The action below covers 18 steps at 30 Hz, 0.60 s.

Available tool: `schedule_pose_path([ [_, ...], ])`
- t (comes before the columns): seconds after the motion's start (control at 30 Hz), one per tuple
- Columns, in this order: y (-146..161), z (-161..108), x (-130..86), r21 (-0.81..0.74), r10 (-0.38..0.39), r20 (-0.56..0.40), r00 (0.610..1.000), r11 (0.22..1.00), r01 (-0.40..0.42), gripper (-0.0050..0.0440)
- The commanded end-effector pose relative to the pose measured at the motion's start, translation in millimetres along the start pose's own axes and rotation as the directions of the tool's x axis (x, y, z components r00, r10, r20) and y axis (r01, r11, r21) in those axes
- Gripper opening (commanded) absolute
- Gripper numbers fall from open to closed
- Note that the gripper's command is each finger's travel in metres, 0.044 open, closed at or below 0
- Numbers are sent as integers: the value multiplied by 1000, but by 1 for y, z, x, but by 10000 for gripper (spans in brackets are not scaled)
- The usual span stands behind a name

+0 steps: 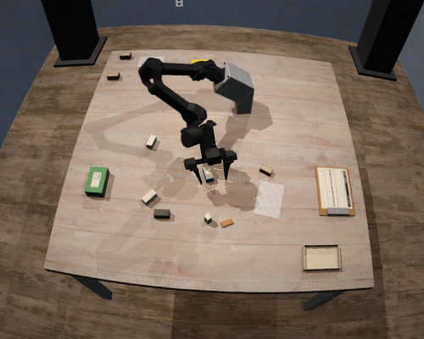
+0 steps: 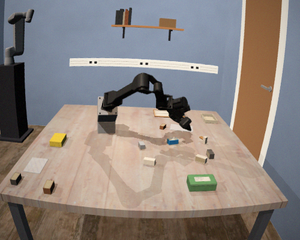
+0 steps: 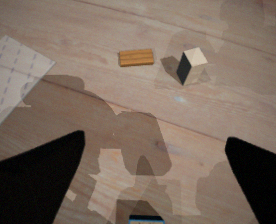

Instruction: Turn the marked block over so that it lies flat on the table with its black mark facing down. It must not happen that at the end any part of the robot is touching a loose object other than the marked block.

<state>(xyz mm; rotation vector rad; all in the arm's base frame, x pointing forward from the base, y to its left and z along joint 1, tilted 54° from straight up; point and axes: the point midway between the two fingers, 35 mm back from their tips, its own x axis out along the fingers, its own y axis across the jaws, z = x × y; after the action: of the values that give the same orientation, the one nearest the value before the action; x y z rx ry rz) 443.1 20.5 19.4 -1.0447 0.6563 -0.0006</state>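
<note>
The marked block (image 1: pixel 208 174) is blue-sided with a tan upper face. It lies flat on the table near the middle and also shows in the exterior view (image 2: pixel 172 140). No black mark shows on its upper face. My gripper (image 1: pixel 212 178) is open wide and empty, raised above the block with a finger on each side of it. In the wrist view only the block's edge (image 3: pixel 146 219) shows at the bottom, between and behind the open fingers.
A small cube with a black face (image 3: pixel 190 66) and a flat orange block (image 3: pixel 136 57) lie just ahead of the gripper. A paper sheet (image 1: pixel 269 199) lies to the right. A black block (image 1: pixel 161 213), tan blocks, a green box (image 1: pixel 97 180), a clipboard (image 1: pixel 334 191) and a tray (image 1: pixel 321 257) lie farther off.
</note>
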Motion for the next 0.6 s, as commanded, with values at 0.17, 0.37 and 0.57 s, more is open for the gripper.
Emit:
schedule_pose_path([
  [0.17,-9,8,-4,15,-18,3,1000,1000,18,440],
  [0.37,-8,8,-13,18,-14,-81,997,1000,16,440],
  [0.57,-8,9,-30,18,-13,-236,972,1000,17,440],
])
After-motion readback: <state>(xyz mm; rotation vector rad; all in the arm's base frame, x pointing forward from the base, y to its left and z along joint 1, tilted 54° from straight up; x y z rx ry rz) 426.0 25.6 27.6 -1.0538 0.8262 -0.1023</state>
